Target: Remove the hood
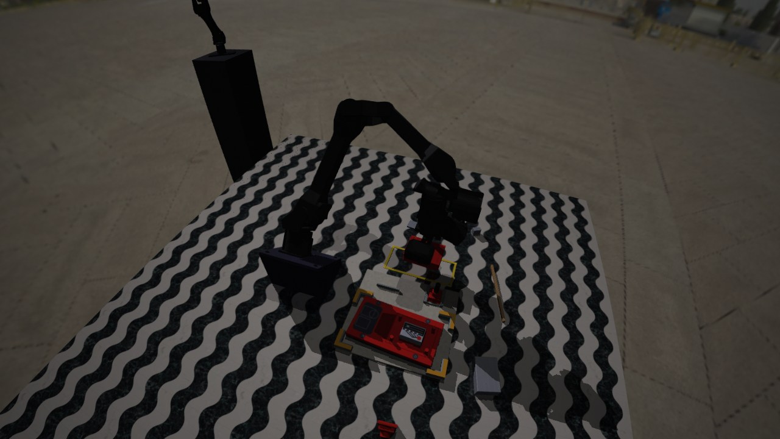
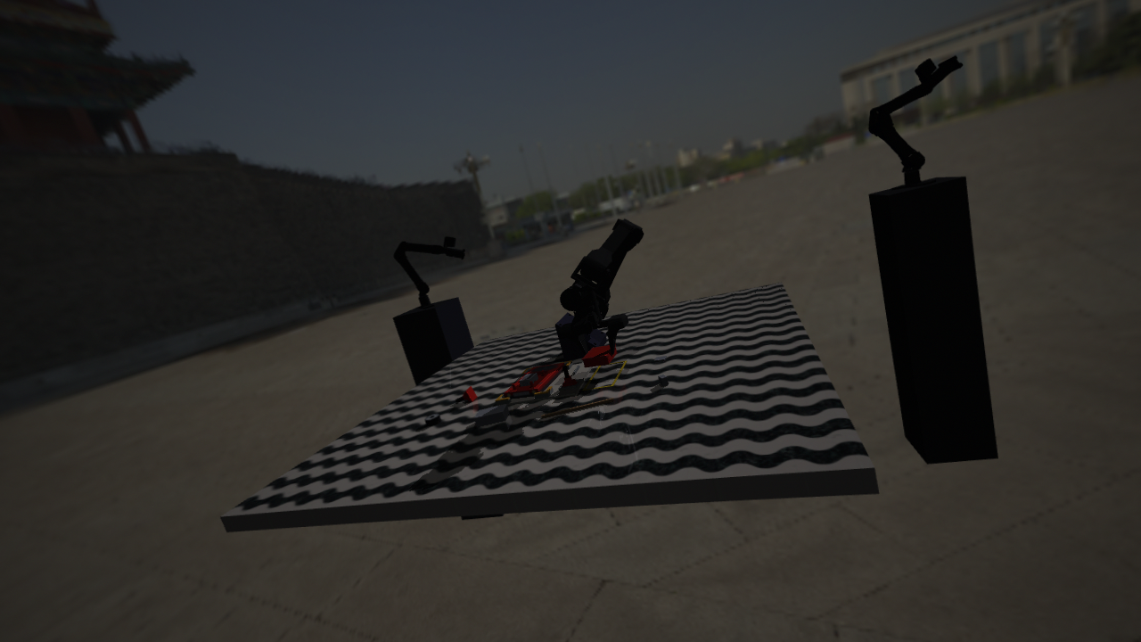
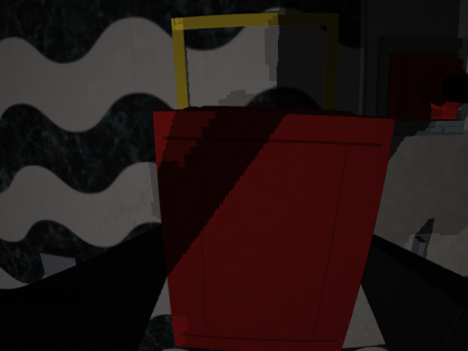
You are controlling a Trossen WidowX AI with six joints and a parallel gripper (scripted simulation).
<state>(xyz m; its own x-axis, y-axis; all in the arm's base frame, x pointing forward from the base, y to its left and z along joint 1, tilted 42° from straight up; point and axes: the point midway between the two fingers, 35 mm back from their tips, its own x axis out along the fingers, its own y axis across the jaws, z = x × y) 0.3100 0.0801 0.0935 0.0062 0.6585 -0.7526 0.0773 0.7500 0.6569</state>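
The hood [image 1: 437,255] [image 2: 596,357] [image 3: 273,195] is a red panel. My gripper [image 1: 426,252] [image 3: 263,238] is shut on it, one dark finger at each side, and holds it low above the table. The marked area [image 1: 389,256] [image 2: 619,374] [image 3: 224,20] is a yellow outline on the table. In the top view the hood overlaps its far side; in the wrist view the outline's near part is hidden behind the hood. The red toy car [image 1: 381,339] [image 2: 536,380] sits on the pale board, with its engine bay uncovered.
The pale board [image 1: 376,278] has orange corner pieces and carries a red block with a black post [image 1: 434,296] beside the marked area. A wooden stick [image 1: 497,292], a grey box [image 1: 487,376], a red part [image 1: 386,428] and a small grey piece [image 1: 476,231] lie on the table.
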